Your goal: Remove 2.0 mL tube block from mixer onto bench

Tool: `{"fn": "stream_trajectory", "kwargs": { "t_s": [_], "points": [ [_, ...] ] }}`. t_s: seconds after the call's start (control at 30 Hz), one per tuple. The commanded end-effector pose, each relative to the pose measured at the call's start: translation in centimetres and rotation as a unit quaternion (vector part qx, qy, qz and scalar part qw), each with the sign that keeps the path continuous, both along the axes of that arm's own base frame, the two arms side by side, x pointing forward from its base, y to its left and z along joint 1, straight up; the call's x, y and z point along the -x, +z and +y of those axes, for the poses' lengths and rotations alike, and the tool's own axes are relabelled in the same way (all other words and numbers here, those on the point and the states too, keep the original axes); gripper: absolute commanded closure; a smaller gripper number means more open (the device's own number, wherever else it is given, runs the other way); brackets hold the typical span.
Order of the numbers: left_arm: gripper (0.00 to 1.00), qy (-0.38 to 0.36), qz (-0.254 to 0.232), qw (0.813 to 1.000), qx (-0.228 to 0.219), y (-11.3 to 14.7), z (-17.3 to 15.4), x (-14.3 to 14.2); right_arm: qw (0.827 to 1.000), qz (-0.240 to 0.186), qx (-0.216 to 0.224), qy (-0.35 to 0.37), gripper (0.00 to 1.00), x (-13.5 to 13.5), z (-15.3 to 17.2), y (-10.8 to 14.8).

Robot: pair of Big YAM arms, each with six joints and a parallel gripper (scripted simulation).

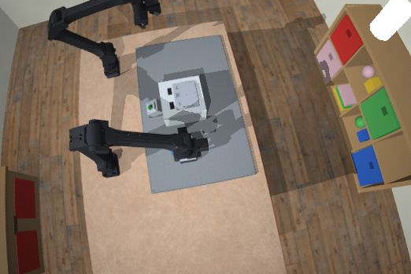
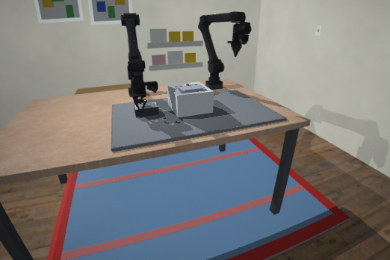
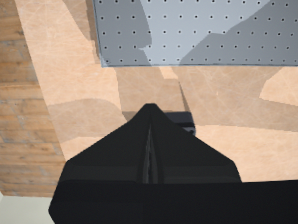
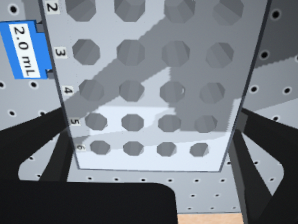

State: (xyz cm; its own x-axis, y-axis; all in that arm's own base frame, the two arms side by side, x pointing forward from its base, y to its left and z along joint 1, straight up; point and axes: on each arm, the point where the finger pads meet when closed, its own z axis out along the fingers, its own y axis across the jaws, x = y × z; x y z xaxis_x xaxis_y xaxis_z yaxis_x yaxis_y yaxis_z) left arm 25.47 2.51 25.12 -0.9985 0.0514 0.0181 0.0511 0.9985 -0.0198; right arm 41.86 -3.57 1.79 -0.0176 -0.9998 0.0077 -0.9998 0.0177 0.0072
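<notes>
The block for 2.0 mL tubes point(image 1: 189, 160) point(image 2: 146, 110) point(image 4: 150, 107) is dark-sided with a pale top full of round holes. It appears upright and level on the grey perforated board, beside the mixer. Its blue "2.0 mL" tag point(image 4: 22, 50) sticks out at one side. My right gripper point(image 2: 140, 107) point(image 4: 150, 112) is shut on the block, one finger at each side. The white mixer point(image 1: 165, 118) point(image 2: 194, 104) stands on the board, its grey top plate point(image 1: 188, 94) bare of any block. My left gripper point(image 1: 142, 26) point(image 2: 235, 55) point(image 3: 150, 112) is shut and empty, high above the table's end.
A small white box with a green knob point(image 1: 150, 106) stands in front of the mixer. The grey board point(image 1: 197, 179) point(image 2: 127, 139) point(image 3: 170, 55) lies on the wooden table point(image 1: 189, 225) point(image 2: 56, 128). The right arm reaches low over the board next to the mixer.
</notes>
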Motion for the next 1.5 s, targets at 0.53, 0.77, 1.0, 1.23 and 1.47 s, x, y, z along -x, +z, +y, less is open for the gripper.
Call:
{"fn": "stream_trajectory", "kwargs": {
  "t_s": [0.53, 0.77, 1.0, 1.23, 1.47],
  "points": [
    [1.00, -0.004, -0.037, 0.999, -0.004, 2.8, 0.2, -1.9, 0.999, -0.035, -0.002, -0.006, 1.00, -2.6, -0.4, 1.8],
    [1.00, -0.004, -0.040, 0.999, -0.005, 3.1, 0.2, -2.0, 0.999, -0.033, -0.002, -0.007, 1.00, -2.4, -0.3, 1.7],
    [1.00, -0.004, -0.042, 0.999, -0.005, 3.3, 0.2, -2.1, 0.999, -0.033, -0.002, -0.007, 0.00, -2.4, -0.3, 1.7],
    [1.00, -0.005, -0.031, 1.000, -0.004, 2.4, 0.1, -1.7, 0.999, -0.033, -0.002, -0.007, 0.00, -2.4, -0.3, 1.7],
    [1.00, -0.005, -0.021, 1.000, -0.003, 1.6, 0.1, -1.2, 0.999, -0.033, -0.002, -0.007, 0.00, -2.4, -0.3, 1.7]
  ]
}}
